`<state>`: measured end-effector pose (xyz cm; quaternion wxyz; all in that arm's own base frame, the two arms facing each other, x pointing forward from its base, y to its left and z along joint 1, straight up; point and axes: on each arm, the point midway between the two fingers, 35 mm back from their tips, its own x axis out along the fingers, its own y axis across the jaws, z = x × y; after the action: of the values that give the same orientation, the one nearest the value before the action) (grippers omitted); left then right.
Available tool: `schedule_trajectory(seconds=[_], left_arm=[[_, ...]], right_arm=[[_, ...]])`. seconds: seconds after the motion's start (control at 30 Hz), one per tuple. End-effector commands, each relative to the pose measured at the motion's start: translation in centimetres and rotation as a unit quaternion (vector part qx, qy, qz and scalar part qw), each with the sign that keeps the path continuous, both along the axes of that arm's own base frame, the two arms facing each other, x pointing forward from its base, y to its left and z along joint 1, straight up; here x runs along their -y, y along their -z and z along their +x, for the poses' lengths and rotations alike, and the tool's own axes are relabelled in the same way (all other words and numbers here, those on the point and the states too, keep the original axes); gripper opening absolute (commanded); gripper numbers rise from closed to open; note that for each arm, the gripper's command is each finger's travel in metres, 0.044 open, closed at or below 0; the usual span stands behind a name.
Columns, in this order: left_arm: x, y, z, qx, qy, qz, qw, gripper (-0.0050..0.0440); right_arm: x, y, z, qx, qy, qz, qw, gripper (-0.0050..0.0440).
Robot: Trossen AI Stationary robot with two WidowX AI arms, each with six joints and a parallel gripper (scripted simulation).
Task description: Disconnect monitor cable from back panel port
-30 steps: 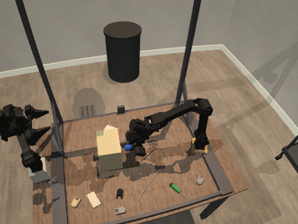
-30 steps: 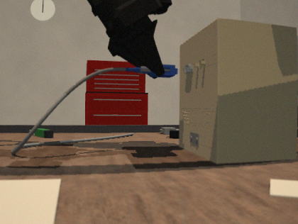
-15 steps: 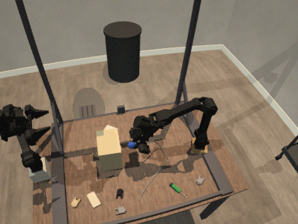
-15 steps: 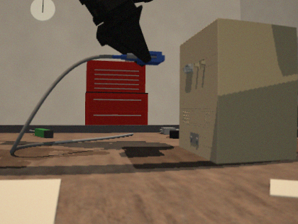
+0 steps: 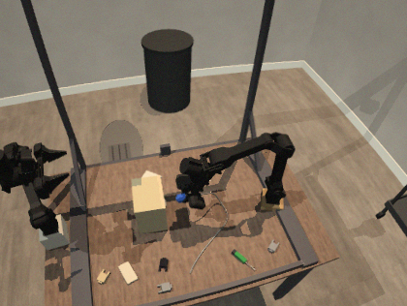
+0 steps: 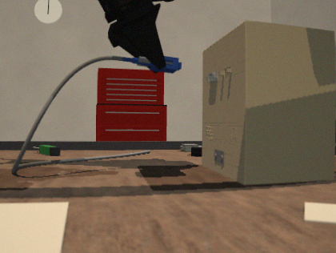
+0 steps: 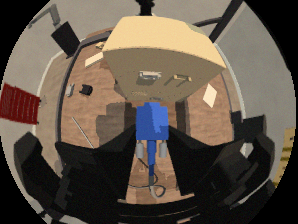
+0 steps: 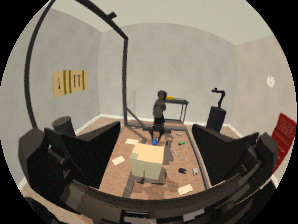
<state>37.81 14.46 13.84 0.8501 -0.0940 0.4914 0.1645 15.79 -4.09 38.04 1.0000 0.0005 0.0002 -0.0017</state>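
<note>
Blue plug (image 5: 180, 198) (image 6: 173, 64) (image 7: 152, 121) (image 8: 155, 142) pinched in the part-closed left hand (image 5: 188, 198) (image 6: 159, 67) (image 7: 151, 128); right hand (image 5: 67, 165) (image 8: 156, 131) wide open, holding nothing.

Blue plastic cable plug (image 5: 180, 198) (image 6: 173, 65) (image 7: 152, 121) (image 8: 155, 142): one
Grey cylindrical thumbscrews (image 7: 139, 149): two
Beige box-shaped housing (image 5: 148, 194) (image 6: 288, 60) (image 7: 165, 37) (image 8: 147, 155): one
Flat cream rectangular cards (image 5: 128, 272) (image 6: 32, 228) (image 7: 94, 59) (image 8: 118, 160): three
Small loose connectors (image 5: 164, 264) (image 6: 196, 151) (image 7: 86, 90) (image 8: 182, 171): four; two grey, one black, one tan
Green-handled screwdriver (image 5: 239, 257) (image 6: 50, 150) (image 8: 181, 143): one
</note>
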Motion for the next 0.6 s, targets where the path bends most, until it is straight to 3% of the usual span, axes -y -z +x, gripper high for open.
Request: schedule_trajectory(seconds=[0.0, 0.57], left_arm=[[-0.25, -1.30, 0.57, -0.007, -0.002, -0.004, 1.000, 0.0115], [-0.32, -1.77, 0.72, -0.091, -0.003, -0.038, 0.995, 0.0115]], right_arm=[[-0.15, -0.33, -0.03, 0.001, -0.002, -0.004, 1.000, 0.0440], [-0.15, -0.33, -0.03, 0.001, -0.002, -0.004, 1.000, 0.0440]])
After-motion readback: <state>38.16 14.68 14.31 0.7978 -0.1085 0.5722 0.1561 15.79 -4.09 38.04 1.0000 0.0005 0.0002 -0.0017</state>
